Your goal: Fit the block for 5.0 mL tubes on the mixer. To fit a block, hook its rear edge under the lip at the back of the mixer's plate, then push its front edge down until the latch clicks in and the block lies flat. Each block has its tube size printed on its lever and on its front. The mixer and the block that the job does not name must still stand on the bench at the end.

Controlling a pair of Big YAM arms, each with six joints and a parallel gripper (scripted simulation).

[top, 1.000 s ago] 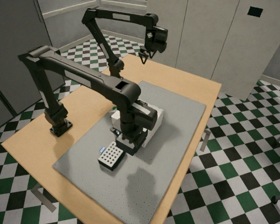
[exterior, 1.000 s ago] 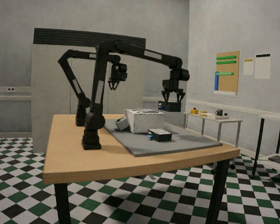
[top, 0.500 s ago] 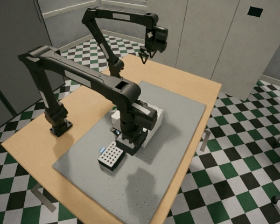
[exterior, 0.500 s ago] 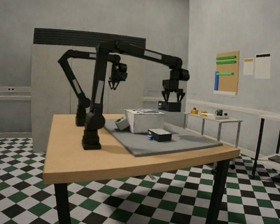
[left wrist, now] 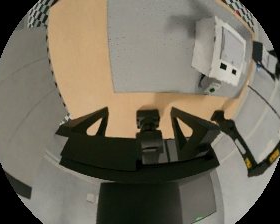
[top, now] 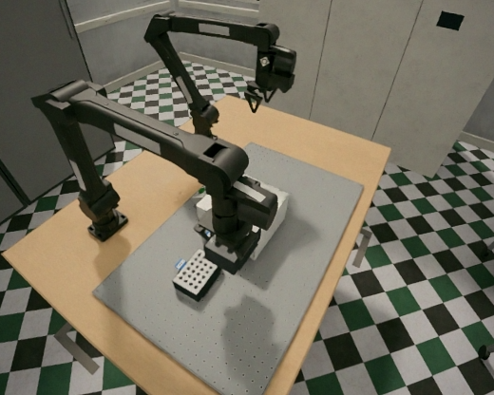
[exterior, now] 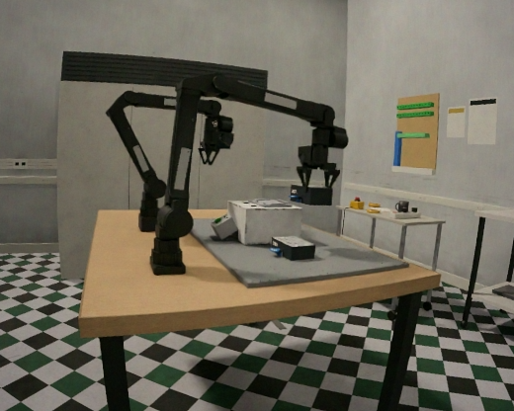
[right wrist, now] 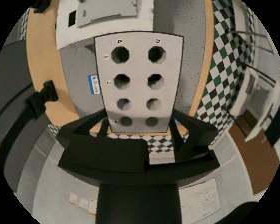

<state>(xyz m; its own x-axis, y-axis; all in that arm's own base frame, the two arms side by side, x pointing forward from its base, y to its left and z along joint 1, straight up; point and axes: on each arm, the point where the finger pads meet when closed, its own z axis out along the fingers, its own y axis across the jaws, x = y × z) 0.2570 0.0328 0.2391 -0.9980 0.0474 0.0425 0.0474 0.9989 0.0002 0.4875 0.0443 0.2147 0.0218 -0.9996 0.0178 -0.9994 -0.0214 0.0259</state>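
My right gripper (exterior: 318,185) (right wrist: 139,110) is shut on a dark block (top: 230,259) (exterior: 311,195) (right wrist: 135,70) with a pale top and eight large holes. Its blue lever (right wrist: 93,84) appears to read 5.0 mL. The block hangs roughly level in the air, above bench height and beside the mixer in the top and exterior views. The white mixer (top: 279,209) (exterior: 270,226) (left wrist: 205,47) (right wrist: 78,36) stands on the grey mat, its plate (left wrist: 232,45) (right wrist: 107,10) bare. A second block (top: 197,272) (exterior: 295,249) with many small holes lies flat near it. My left gripper (top: 261,105) (exterior: 209,159) (left wrist: 139,110) is open and empty, high up.
The mixer's control box (exterior: 223,227) (left wrist: 211,86) with a green button juts from one side. The second block's blue lever (top: 180,264) (exterior: 276,250) sticks out toward the arm bases. The grey mat (top: 312,176) (exterior: 359,262) (left wrist: 151,55) covers part of the wooden table (top: 46,252) (exterior: 127,287).
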